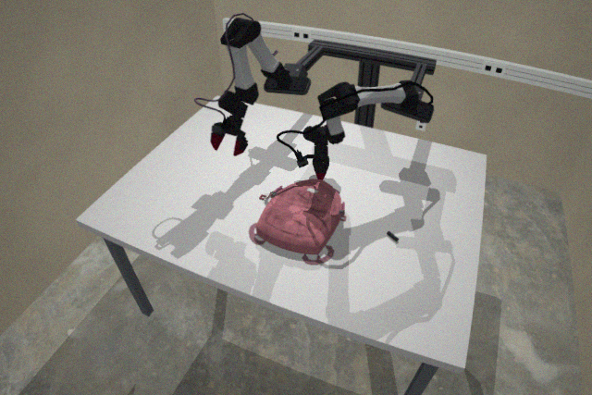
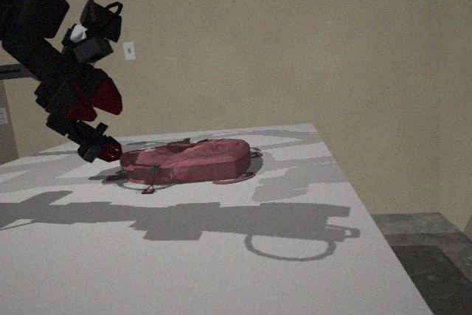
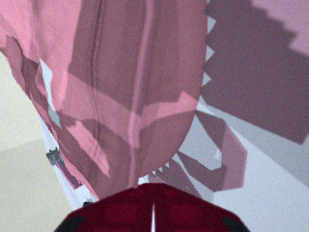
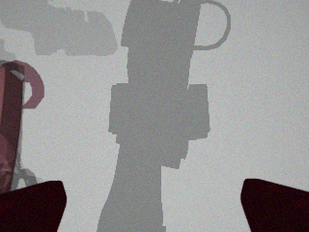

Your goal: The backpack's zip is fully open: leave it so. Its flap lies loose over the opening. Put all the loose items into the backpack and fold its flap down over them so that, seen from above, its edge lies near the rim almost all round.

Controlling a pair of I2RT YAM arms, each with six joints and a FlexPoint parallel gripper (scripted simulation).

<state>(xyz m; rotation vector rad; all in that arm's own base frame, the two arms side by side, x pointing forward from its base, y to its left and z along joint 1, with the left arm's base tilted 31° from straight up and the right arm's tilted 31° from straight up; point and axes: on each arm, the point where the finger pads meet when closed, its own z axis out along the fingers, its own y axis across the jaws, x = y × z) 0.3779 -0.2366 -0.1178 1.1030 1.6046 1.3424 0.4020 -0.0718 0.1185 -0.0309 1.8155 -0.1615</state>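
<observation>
The red backpack (image 1: pixel 287 220) (image 2: pixel 225 167) (image 3: pixel 169 58) (image 4: pixel 9 130) lies flat near the table's middle. Its wrinkled flap covers much of its top; where the flap's edge runs is hard to tell. A pale gap (image 1: pixel 313 190) (image 3: pixel 50 92) shows near the end by my left gripper. My left gripper (image 1: pixel 320 177) (image 2: pixel 115 153) (image 3: pixel 154 191) is shut, its tips at that end of the backpack, with nothing visible between them. My right gripper (image 1: pixel 226 150) (image 2: pixel 105 115) (image 4: pixel 153 188) is open and empty, high above the table. Items inside the backpack are hidden.
A small black item (image 1: pixel 392 236) lies on the white table (image 1: pixel 420 285) (image 2: pixel 190 277), apart from the backpack, on its right in the top view. Straps and buckles (image 1: pixel 317 256) (image 2: pixel 148 190) stick out around the backpack. Arm shadows cross the table.
</observation>
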